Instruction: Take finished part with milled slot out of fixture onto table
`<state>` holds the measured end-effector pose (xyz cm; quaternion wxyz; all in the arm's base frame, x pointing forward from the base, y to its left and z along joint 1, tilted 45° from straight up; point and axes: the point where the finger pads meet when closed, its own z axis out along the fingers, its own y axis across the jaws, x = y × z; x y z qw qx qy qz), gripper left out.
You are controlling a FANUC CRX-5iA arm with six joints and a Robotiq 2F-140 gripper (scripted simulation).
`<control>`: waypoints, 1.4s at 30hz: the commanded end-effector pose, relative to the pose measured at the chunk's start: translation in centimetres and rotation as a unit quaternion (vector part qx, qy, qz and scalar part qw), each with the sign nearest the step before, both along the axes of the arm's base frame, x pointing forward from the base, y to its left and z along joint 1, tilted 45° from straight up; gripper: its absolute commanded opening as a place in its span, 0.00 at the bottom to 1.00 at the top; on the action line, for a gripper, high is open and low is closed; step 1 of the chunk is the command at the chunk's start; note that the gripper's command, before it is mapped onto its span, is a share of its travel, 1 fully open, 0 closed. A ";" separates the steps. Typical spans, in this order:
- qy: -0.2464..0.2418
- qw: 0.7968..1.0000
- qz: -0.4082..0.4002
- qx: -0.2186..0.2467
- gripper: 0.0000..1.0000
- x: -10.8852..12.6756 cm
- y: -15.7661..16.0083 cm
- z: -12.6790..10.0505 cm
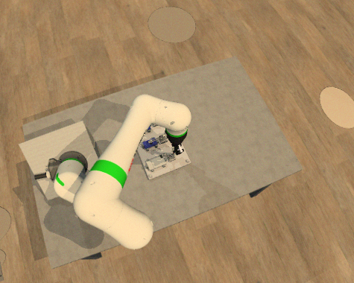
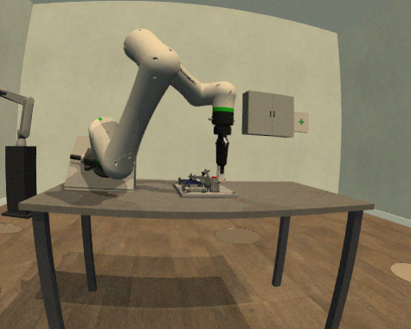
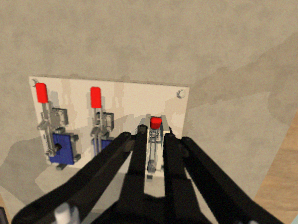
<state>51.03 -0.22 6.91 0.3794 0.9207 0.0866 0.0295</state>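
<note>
The white fixture plate (image 1: pixel 165 156) lies mid-table and also shows in the side view (image 2: pixel 204 188). In the wrist view it carries three toggle clamps. The left clamp (image 3: pixel 41 92) and the middle clamp (image 3: pixel 96 96) have their red handles lying back. Each sits over a blue blank: one (image 3: pixel 62 147) in full view, the other (image 3: pixel 102 145) partly hidden by a finger. The third clamp's red handle (image 3: pixel 155 121) stands up, seen end-on. My gripper (image 3: pixel 155 121) (image 1: pixel 179 149) points straight down over it, nearly closed, with the handle in the narrow gap. The grey finished part (image 1: pixel 156 164) lies in the nearest nest, mostly hidden in the wrist view.
My base sits on a pale mount plate (image 1: pixel 55 149) at the table's left end. The table's front edge (image 2: pixel 194 212) runs below the fixture. A second arm on a black pedestal (image 2: pixel 20 173) stands off the table at the left.
</note>
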 end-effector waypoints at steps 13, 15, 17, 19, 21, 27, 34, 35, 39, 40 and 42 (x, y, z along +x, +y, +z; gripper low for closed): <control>0.000 1.000 0.000 0.000 0.11 -0.9 0.0 0.1; 0.000 1.000 0.000 0.000 0.11 -1.0 -0.1 0.1; 0.000 1.000 0.000 0.000 0.11 -1.1 -0.1 0.1; 0.000 1.000 0.000 0.000 0.11 -1.1 -0.1 0.1; 0.000 1.000 0.000 0.000 0.11 -1.2 -0.1 0.1; 0.000 1.000 0.000 0.000 0.11 -1.4 -0.1 0.1; 0.000 1.000 0.000 0.000 0.11 -1.5 -0.2 0.1; 0.000 1.000 0.000 0.000 0.11 -1.5 -0.2 0.1; 0.000 1.000 0.000 0.000 0.11 -1.6 -0.2 0.1; 0.000 1.000 0.000 0.000 0.11 -1.6 -0.2 0.1; 0.000 1.000 0.000 0.000 0.11 -1.6 -0.2 0.1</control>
